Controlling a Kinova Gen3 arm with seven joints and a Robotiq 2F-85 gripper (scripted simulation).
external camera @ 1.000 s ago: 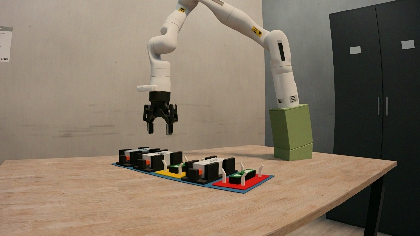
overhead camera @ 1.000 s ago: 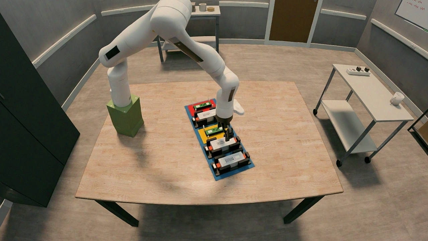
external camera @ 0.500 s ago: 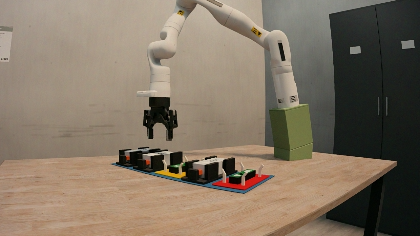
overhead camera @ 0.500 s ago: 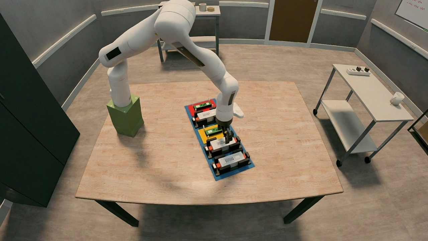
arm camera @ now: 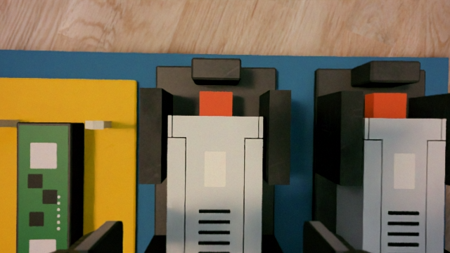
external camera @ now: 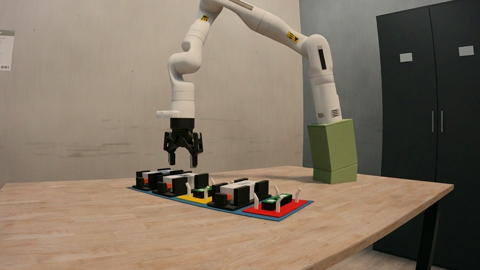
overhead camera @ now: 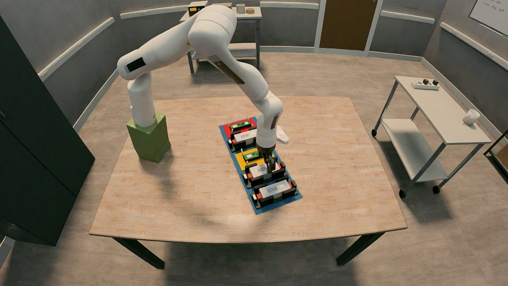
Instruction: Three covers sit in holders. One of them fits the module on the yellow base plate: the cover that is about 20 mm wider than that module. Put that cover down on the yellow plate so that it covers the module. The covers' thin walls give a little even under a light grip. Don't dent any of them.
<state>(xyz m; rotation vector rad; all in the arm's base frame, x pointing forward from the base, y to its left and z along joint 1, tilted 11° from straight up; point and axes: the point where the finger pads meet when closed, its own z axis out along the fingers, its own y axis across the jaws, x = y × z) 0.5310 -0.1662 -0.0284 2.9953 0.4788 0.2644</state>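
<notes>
Pale grey middle cover (overhead camera: 258,170) (external camera: 183,177) (arm camera: 214,169) with dark slots and 1 light rectangle on top, orange end block (overhead camera: 249,175) (external camera: 168,186) (arm camera: 216,103), fingers (overhead camera: 273,167) (external camera: 193,161) apart above

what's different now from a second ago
The open claw has come down closer to the middle cover, the one in the holder beside the yellow plate. Nothing was taken hold of or let go. All three covers still sit in their holders, and the module on the yellow plate is still uncovered.
</notes>
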